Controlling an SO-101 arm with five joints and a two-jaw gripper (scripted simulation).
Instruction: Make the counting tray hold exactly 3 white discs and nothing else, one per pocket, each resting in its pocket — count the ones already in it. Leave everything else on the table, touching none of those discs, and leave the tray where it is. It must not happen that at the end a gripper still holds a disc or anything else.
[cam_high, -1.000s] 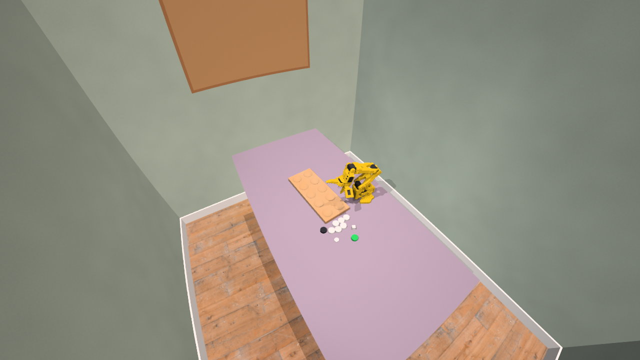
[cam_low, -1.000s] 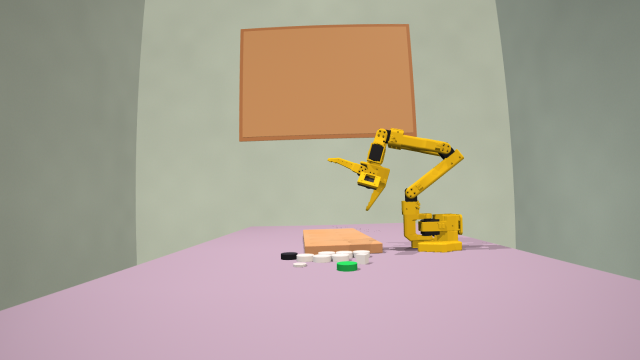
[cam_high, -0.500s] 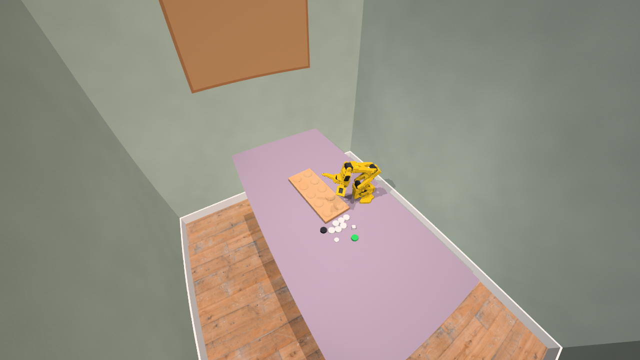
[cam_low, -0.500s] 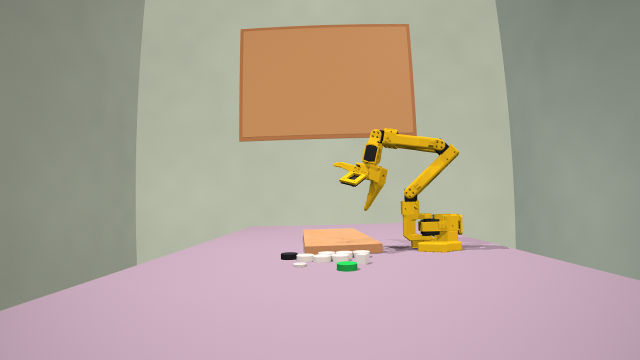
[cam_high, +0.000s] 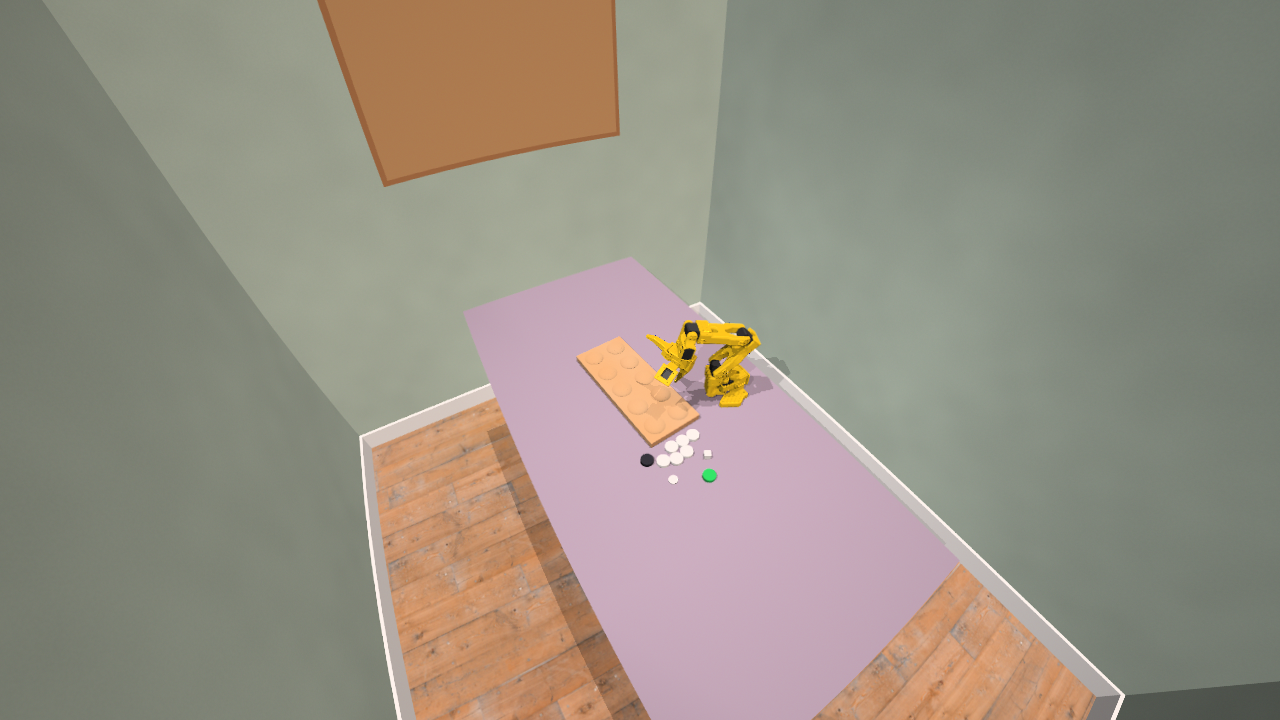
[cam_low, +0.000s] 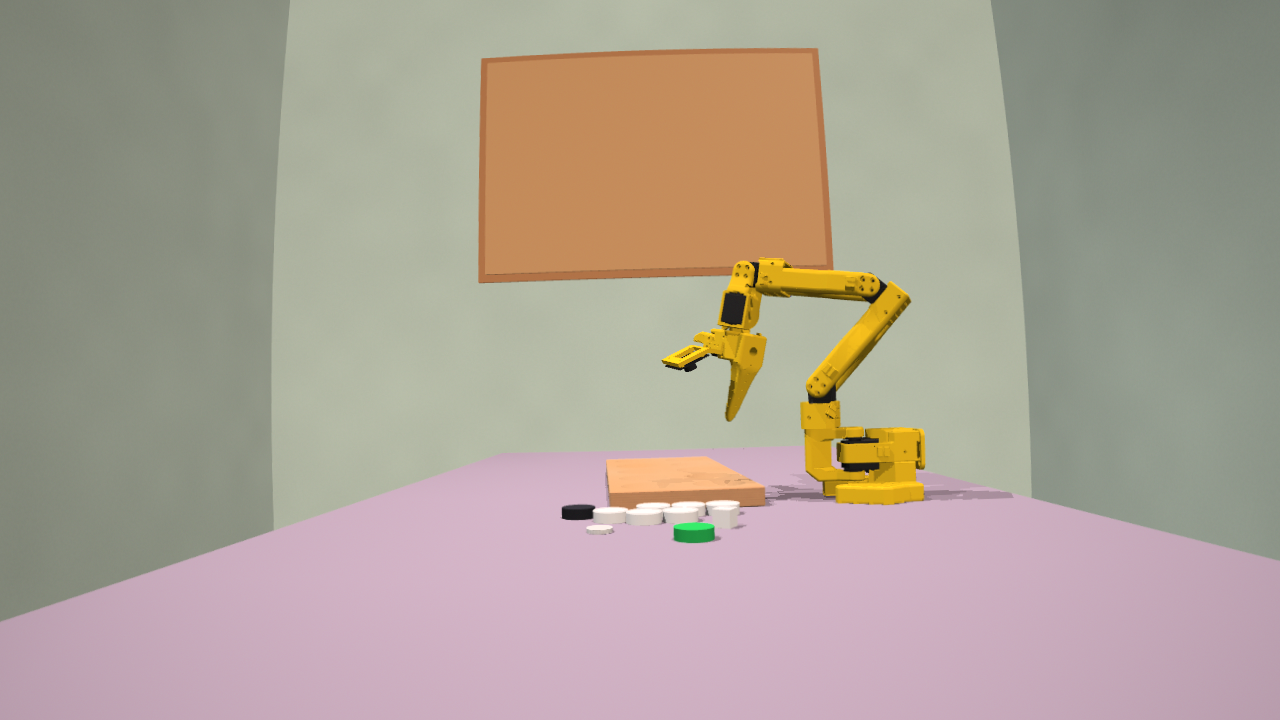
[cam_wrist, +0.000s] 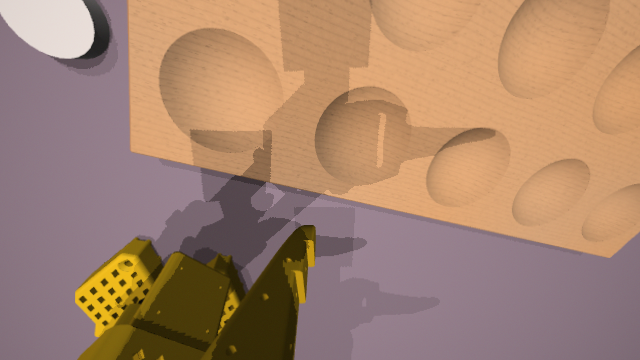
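Observation:
The wooden counting tray (cam_high: 673, 424) (cam_low: 680, 496) (cam_wrist: 145, 100) has two rows of round pockets. I see no disc in any pocket; arm shadows cross some. Several white discs (cam_high: 663, 460) (cam_low: 644, 516) (cam_wrist: 50, 25) lie close together on the table, just off the tray's near end. My gripper (cam_high: 659, 356) (cam_low: 716, 385) is wide open and empty, high above the table by the tray's robot side. One finger shows in the wrist view.
A black disc (cam_high: 647, 460) (cam_low: 578, 512) lies at the left end of the white discs. A smaller, thin white disc (cam_high: 673, 479) (cam_low: 599, 530), a green disc (cam_high: 709, 475) (cam_low: 693, 533) and a white cube (cam_high: 707, 454) (cam_low: 724, 517) lie around them.

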